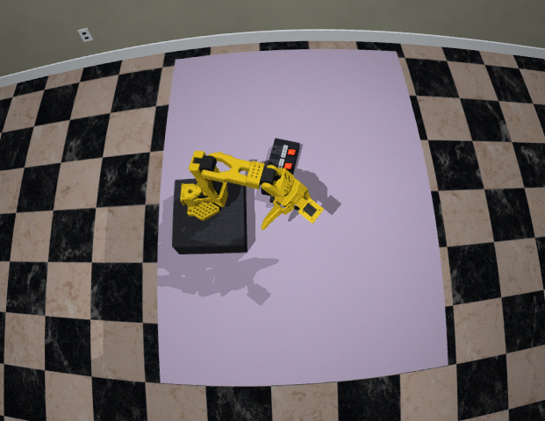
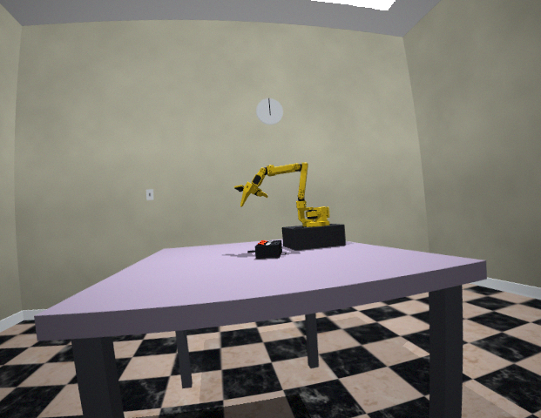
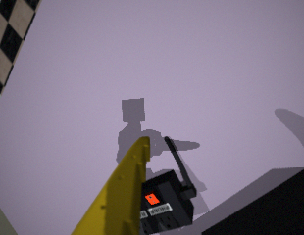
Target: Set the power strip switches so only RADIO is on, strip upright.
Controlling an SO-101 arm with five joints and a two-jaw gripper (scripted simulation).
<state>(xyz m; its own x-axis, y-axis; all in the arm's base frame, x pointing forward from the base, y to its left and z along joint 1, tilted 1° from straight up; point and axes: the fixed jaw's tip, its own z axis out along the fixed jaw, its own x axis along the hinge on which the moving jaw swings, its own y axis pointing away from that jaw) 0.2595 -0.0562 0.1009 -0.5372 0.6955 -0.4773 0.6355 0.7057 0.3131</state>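
Above lilac table (image 1: 354,272) (image 2: 261,279) (image 3: 216,64), open gripper (image 1: 288,217) (image 2: 253,200), black power strip (image 1: 286,144) (image 2: 267,250) (image 3: 178,208) below

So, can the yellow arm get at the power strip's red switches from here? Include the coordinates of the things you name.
Probably yes: the open jaws hang above the power strip (image 1: 296,146) (image 2: 267,250) (image 3: 179,208), holding nothing, and nothing visible stands between. The arm (image 1: 236,169) (image 2: 284,169) would likely need to lower and shift back over the switches.

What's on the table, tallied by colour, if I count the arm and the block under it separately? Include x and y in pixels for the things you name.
Yellow: 1 (the robot arm (image 1: 249,174) (image 2: 286,169) (image 3: 113,201))
Black: 2 (the power strip (image 1: 284,154) (image 2: 268,250) (image 3: 178,208), the base block (image 1: 209,238) (image 2: 313,237) (image 3: 275,211))
Total: 3
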